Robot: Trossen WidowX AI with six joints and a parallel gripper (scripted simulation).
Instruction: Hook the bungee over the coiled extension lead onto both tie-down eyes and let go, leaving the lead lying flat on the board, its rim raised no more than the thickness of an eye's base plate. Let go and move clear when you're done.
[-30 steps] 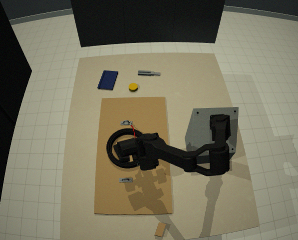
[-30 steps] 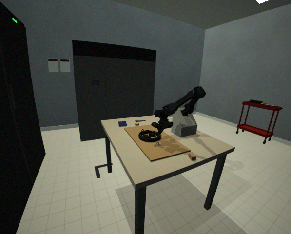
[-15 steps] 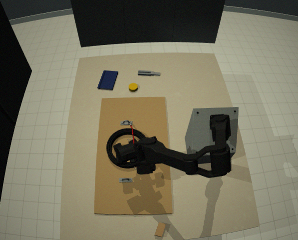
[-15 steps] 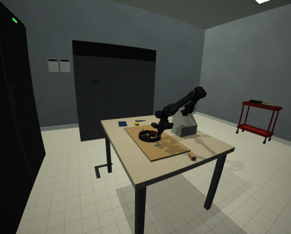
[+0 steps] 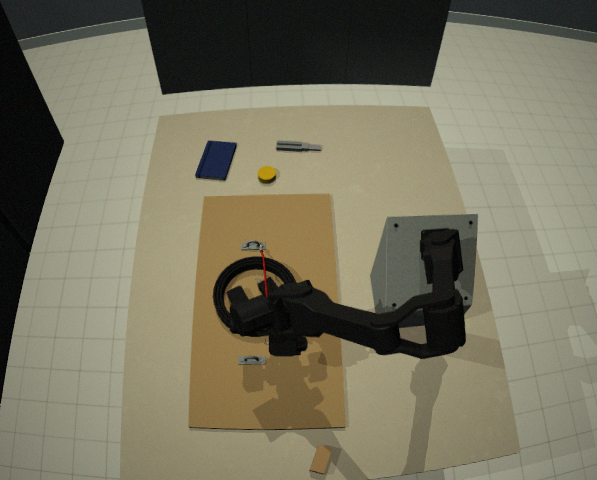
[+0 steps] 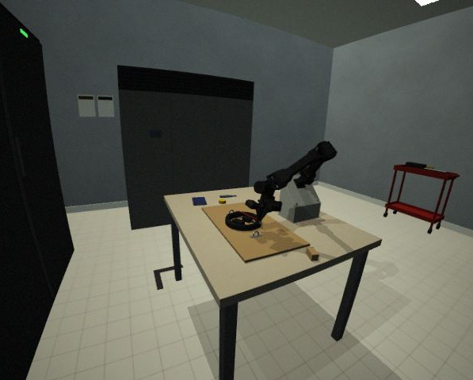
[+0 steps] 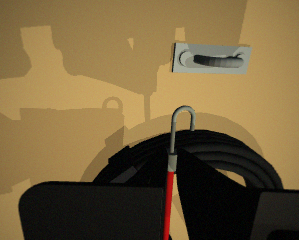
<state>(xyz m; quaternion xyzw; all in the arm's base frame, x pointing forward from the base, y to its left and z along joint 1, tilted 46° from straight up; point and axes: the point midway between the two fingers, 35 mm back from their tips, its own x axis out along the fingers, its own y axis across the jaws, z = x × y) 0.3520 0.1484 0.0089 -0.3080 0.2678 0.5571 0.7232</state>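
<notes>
The black coiled lead (image 5: 246, 298) lies on the brown board between two grey tie-down eyes. The red bungee (image 5: 263, 271) runs taut from the far eye (image 5: 253, 245) over the coil to my gripper (image 5: 265, 305), which hovers above the coil's near side. In the wrist view my gripper (image 7: 170, 155) is shut on the red cord (image 7: 168, 200) just behind its free metal hook (image 7: 183, 124). The hook hangs over the coil's rim (image 7: 204, 157), short of the near eye (image 7: 211, 58) and apart from it. The near eye also shows in the overhead view (image 5: 250, 360).
A blue book (image 5: 215, 160), a yellow disc (image 5: 266, 174) and a grey tool (image 5: 298, 146) lie beyond the board. A small wooden block (image 5: 320, 459) sits near the table's front edge. My grey base (image 5: 425, 263) stands to the right of the board.
</notes>
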